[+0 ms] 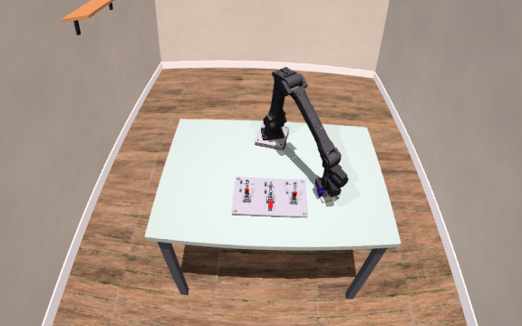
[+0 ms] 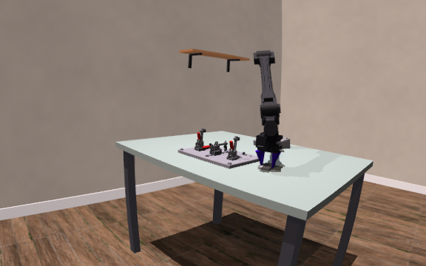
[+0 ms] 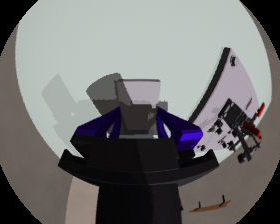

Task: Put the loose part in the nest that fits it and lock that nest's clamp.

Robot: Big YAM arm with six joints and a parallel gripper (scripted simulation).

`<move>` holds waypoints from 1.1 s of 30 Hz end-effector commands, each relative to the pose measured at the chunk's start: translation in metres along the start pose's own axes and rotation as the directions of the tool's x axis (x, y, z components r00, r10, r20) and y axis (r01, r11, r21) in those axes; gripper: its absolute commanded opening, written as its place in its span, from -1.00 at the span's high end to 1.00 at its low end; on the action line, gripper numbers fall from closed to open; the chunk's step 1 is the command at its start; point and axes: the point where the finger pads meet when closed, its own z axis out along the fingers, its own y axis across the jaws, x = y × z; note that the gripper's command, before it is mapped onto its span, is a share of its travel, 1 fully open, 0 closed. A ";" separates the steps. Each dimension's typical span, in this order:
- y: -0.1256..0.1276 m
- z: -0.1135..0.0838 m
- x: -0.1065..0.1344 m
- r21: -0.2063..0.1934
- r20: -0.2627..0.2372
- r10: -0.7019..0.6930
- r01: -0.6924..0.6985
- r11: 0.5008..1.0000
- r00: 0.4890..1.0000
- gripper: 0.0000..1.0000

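gripper: black parallel gripper with blue-violet fingers [image 1: 327, 192] [image 2: 268, 164], about half open, closed on the part, pointing down
part: pale grey flat-faced block [image 1: 323, 199] [image 2: 264, 168] [image 3: 138, 90], low at the table beside the fixture
why: sides pinched, probably so it can go flat onto pads
direction: far end sticks out past the fingers in wrist view; long axis seems to run out between them, can't confirm
fixture: pale lilac plate [image 1: 257, 210] [image 2: 213, 159] [image 3: 239, 75], three red-handled clamps; matching nest unreadable
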 end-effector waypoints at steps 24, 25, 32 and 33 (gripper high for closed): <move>0.009 -0.101 -0.020 -0.027 0.063 0.010 -0.008 1.000 0.998 1.00; 0.009 -0.105 -0.020 -0.028 0.064 0.010 -0.008 1.000 0.998 1.00; 0.008 -0.131 -0.019 -0.028 0.065 0.010 -0.008 1.000 0.998 1.00; 0.008 -0.133 -0.019 -0.028 0.065 0.010 -0.008 1.000 0.998 1.00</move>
